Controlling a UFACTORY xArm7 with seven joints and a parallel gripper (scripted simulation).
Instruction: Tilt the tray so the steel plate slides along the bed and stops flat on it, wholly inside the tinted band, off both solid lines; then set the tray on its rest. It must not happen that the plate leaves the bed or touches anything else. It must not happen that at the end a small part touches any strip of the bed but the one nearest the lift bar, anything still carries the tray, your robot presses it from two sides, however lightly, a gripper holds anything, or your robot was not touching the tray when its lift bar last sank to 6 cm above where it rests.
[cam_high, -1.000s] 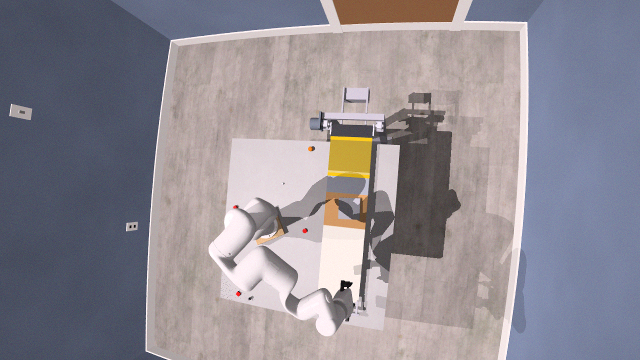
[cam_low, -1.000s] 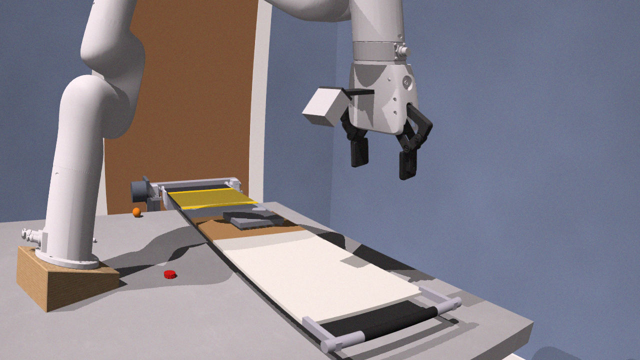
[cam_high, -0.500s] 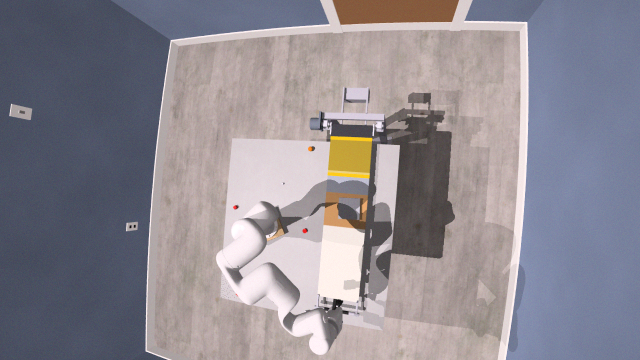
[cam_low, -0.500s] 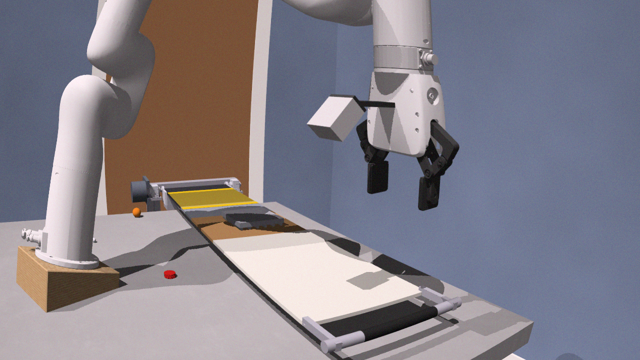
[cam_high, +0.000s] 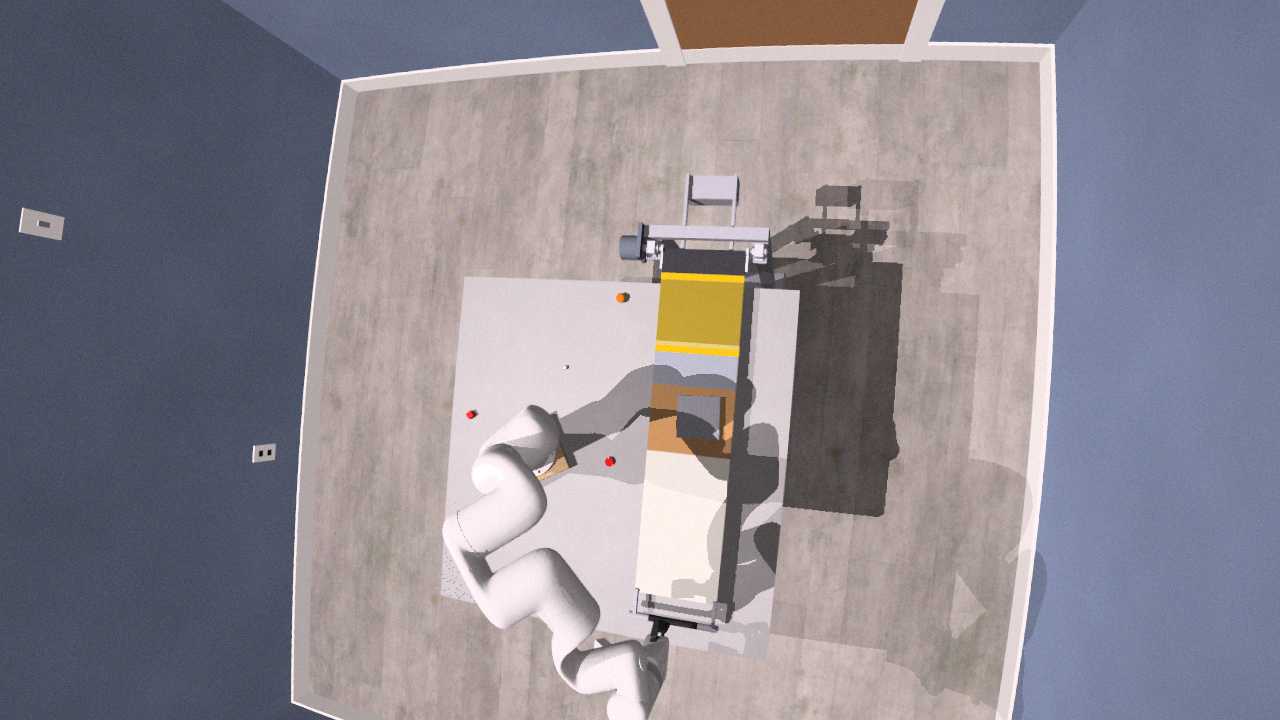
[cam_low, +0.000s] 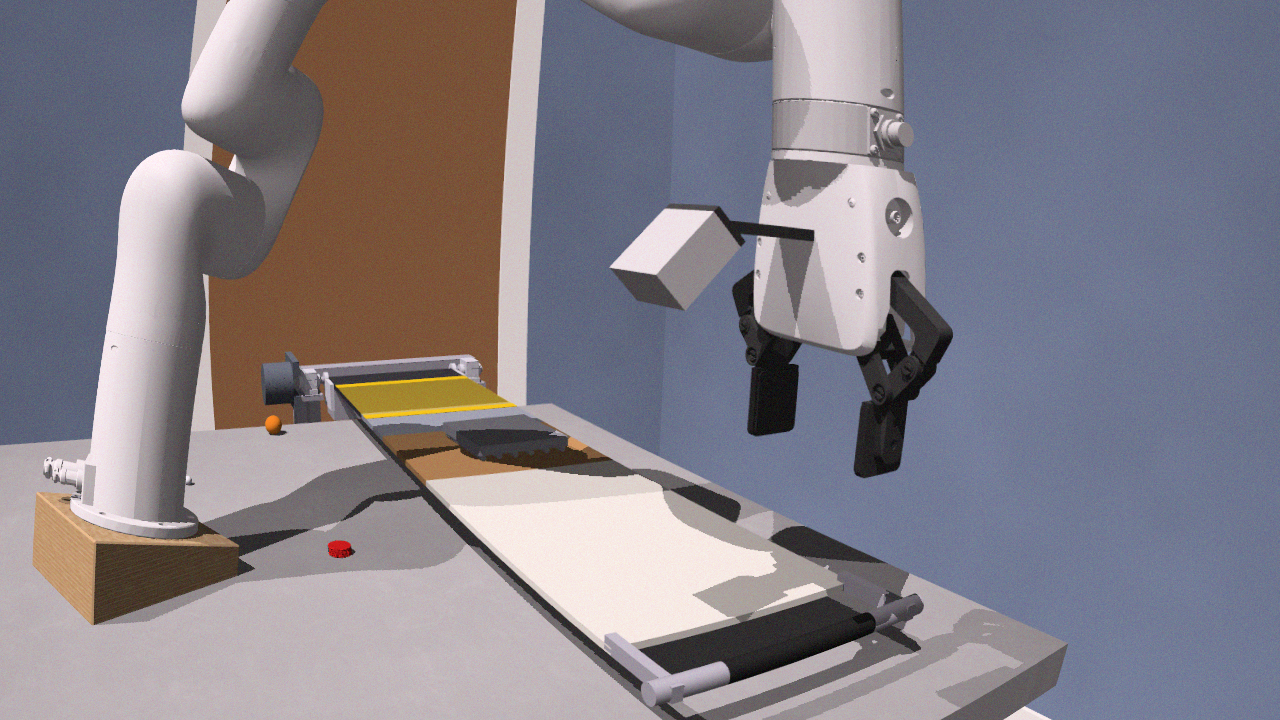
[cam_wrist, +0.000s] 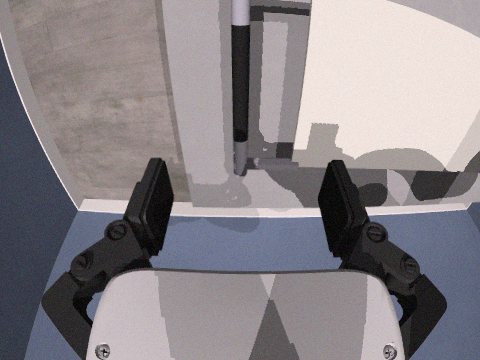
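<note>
Hovering gripper (cam_low: 823, 425) with fingers spread, empty | you're lining up over tray handle bar (cam_low: 778, 637) | centre it, descending straight | steel plate (cam_low: 512, 441) is sitting short of tinted band (cam_low: 420, 395)

Open air lies between the spread black hand (cam_low: 821, 419) and the tray's grey-and-black handle bar (cam_low: 776, 638); nothing stands between them.

You have the tray (cam_low: 572, 546) lying long and flat on the table, its handle bar (cam_low: 778, 637) at the 6 o'clock end in the top view. The grey plate (cam_low: 512, 441) lies flat on the brown patch (cam_high: 664, 429) mid-bed. The tinted band (cam_high: 699, 315), yellow between two solid lines, sits toward 12 o'clock, apart from the plate.
</note>
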